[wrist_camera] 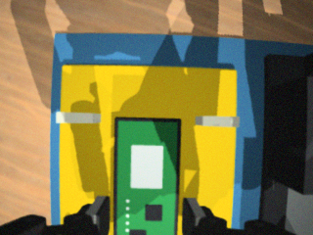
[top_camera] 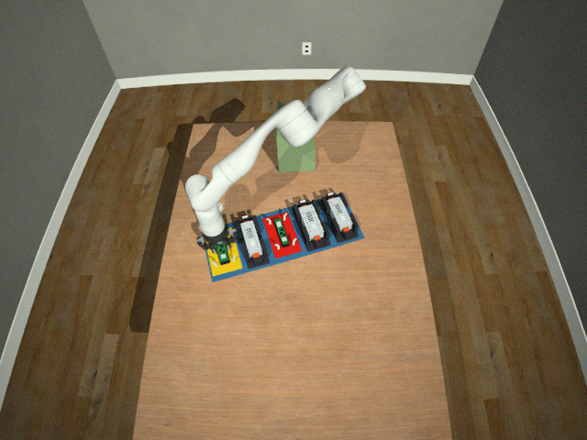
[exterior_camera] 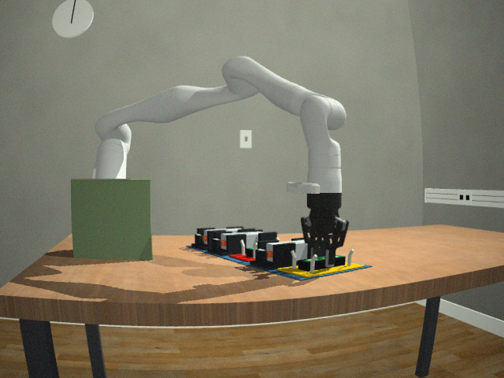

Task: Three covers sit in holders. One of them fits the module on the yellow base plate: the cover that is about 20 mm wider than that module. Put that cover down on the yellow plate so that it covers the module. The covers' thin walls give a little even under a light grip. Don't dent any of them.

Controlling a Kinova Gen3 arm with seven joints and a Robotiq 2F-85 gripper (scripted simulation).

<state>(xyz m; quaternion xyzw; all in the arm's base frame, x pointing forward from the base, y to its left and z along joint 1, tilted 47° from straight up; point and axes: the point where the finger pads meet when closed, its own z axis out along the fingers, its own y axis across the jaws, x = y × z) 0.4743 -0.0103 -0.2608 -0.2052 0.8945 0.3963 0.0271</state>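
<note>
While our gripper (wrist_camera: 144,215) hangs low over the yellow plate (wrist_camera: 80,162), fingers spread either side of the green module (wrist_camera: 147,171) and pinching nothing, we judge the task barely begun: no cover moved yet. All three grey covers (top_camera: 250,236) sit in their black holders (top_camera: 260,259); the red plate (top_camera: 271,238) holds another module. Left: choose, lift, place.

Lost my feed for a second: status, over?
Gripper open, empty, straddling green module on yellow plate. All three covers in holders. Nothing in the way.
</note>
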